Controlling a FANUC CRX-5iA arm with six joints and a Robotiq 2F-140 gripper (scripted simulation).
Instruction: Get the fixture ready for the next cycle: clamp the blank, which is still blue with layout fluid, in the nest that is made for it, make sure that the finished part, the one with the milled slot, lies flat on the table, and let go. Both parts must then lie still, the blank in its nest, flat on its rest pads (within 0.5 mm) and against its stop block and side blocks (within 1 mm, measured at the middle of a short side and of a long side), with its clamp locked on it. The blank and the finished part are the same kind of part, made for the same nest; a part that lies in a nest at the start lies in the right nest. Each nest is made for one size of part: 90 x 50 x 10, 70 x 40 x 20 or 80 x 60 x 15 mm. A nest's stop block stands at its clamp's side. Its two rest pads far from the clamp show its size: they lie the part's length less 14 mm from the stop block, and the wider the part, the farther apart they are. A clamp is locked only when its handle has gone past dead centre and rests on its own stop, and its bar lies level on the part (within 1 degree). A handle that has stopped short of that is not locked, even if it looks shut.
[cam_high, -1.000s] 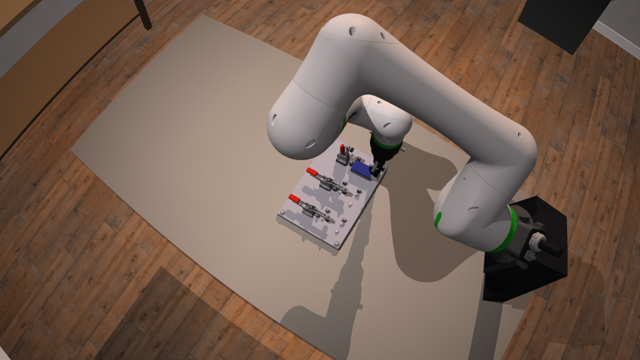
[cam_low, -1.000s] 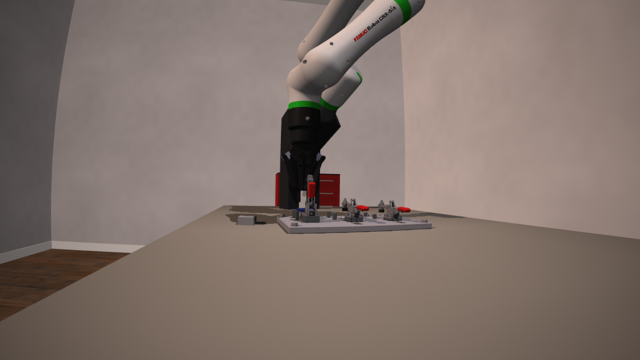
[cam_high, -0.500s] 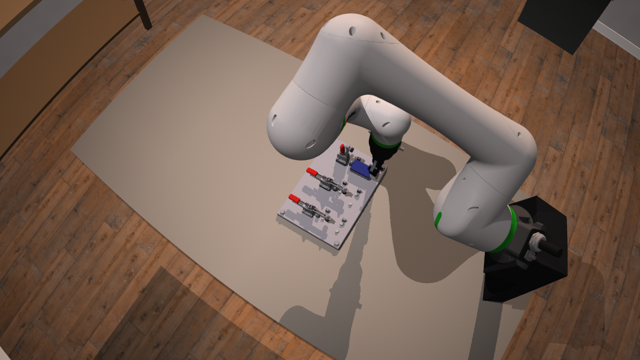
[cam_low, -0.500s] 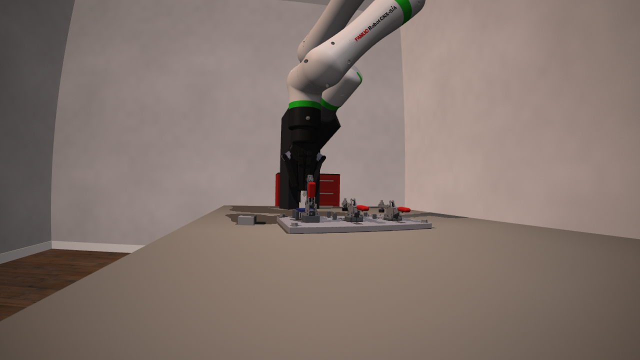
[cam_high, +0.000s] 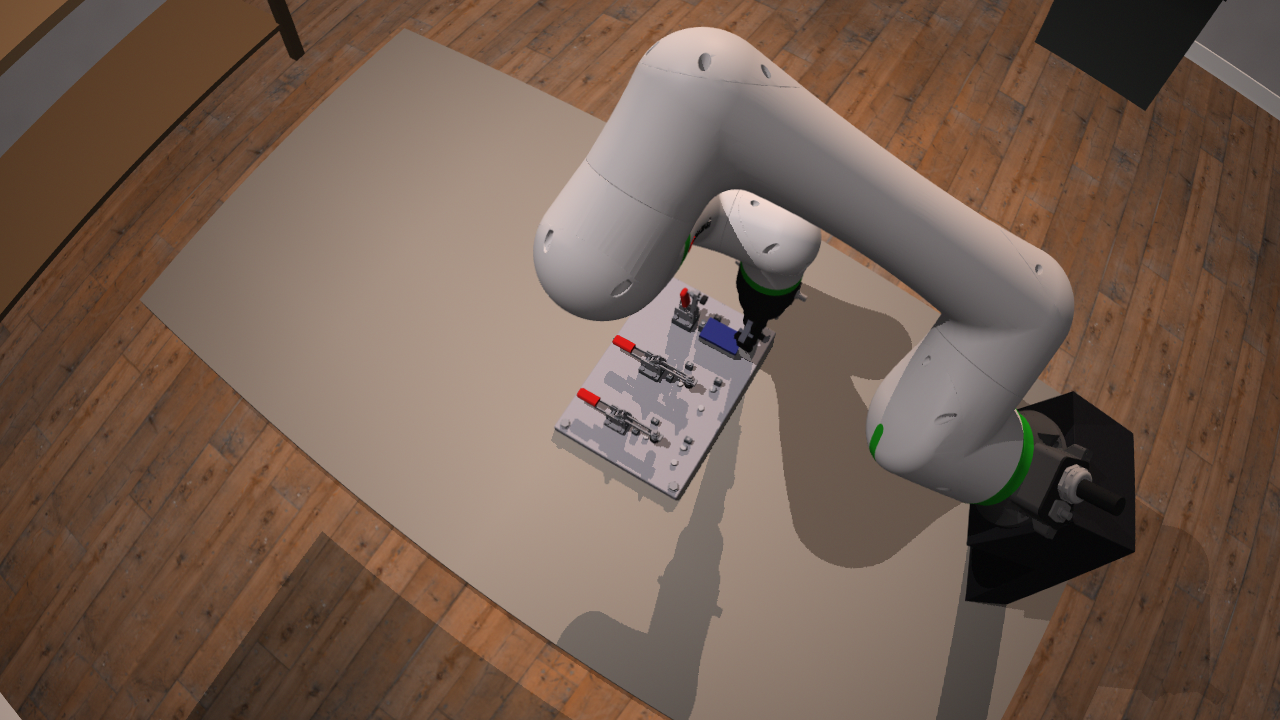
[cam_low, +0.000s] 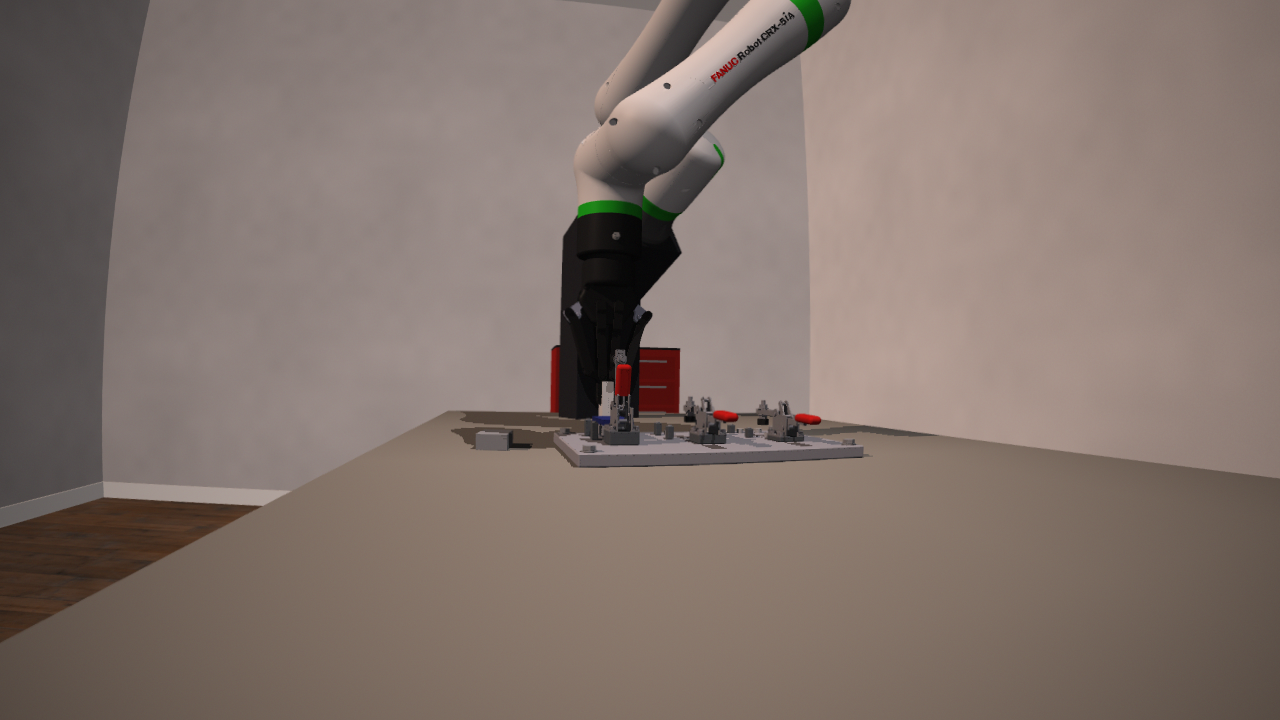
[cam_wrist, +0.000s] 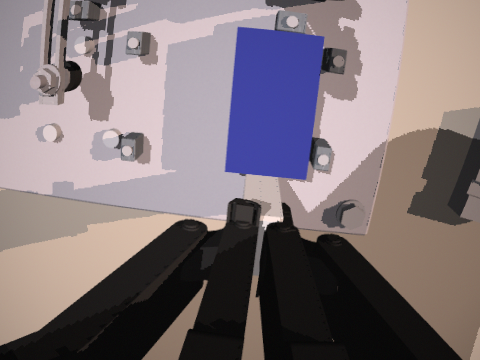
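My gripper (cam_wrist: 258, 188) is closed, empty, just off the near short end of the blue blank (cam_wrist: 274, 103) in its nest; the blank looks rigid, smooth, hefty; I'd nudge its end face

Workshop, clamp fixture plate (cam_high: 707, 452), red tool cabinet (cam_low: 660, 380), robot arm (cam_high: 805, 179)

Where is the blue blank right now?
The blue blank lies on the fixture plate in the nest by the upright red clamp handle, against two side blocks, just ahead of the shut claw in the wrist view.
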